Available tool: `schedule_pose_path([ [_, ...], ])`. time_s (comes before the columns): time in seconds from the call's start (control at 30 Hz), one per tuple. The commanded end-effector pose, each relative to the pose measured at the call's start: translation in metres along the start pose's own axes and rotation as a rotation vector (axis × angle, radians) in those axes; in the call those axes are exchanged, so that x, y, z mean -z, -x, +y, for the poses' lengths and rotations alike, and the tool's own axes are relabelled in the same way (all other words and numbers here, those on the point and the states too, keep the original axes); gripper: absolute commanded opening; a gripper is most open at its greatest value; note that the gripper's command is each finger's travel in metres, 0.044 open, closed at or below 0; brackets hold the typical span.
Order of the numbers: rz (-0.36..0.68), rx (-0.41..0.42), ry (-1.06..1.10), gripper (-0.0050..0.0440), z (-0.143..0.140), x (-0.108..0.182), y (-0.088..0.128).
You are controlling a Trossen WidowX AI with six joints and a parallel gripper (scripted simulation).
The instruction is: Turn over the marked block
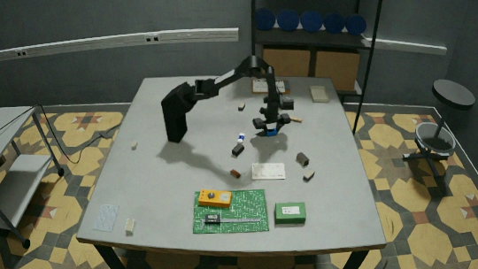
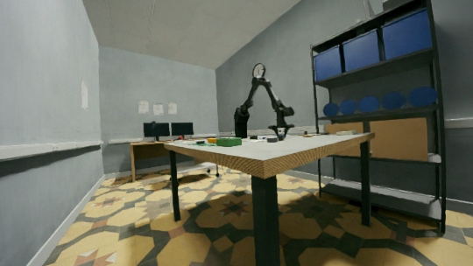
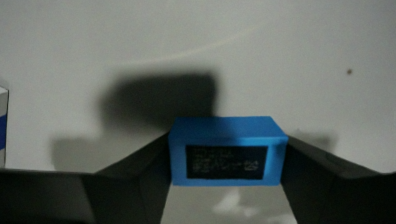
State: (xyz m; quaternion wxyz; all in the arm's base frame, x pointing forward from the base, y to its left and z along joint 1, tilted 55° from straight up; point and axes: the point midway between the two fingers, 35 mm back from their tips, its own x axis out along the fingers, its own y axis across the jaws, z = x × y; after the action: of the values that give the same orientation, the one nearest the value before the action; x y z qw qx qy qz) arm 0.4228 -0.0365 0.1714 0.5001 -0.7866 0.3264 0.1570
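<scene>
The marked block [image 1: 271, 132] [image 3: 227, 134] is blue, with its black mark facing up toward the wrist camera. It sits on the grey table [image 1: 155, 186], right of centre. My gripper [image 1: 270, 128] [image 3: 222, 138] [image 2: 278, 131] is down around it, with the two dark fingers pressed against the block's left and right sides. In the wrist view the block fills the gap between the fingers. Its underside is hidden.
A small white and blue block [image 1: 241, 137] [image 3: 2, 125] lies just left of the gripper. Further toward the front lie a dark block [image 1: 237, 149], a brown block [image 1: 235, 173], a white card [image 1: 268, 171] and two more blocks [image 1: 302, 158] [image 1: 308, 175]. A wooden piece [image 1: 296, 119] lies to the right.
</scene>
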Motion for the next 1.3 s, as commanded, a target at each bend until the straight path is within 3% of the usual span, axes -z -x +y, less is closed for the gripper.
schedule_pose_path([
  [0.0, 0.003, 0.012, -0.005, -0.0050, -0.004, 0.003, 0.002],
  [0.9, 0.001, 0.008, -0.002, -0.0050, -0.002, 0.002, 0.002],
  [1.27, 0.007, 0.020, -0.011, -0.0050, -0.005, 0.004, 0.013],
])
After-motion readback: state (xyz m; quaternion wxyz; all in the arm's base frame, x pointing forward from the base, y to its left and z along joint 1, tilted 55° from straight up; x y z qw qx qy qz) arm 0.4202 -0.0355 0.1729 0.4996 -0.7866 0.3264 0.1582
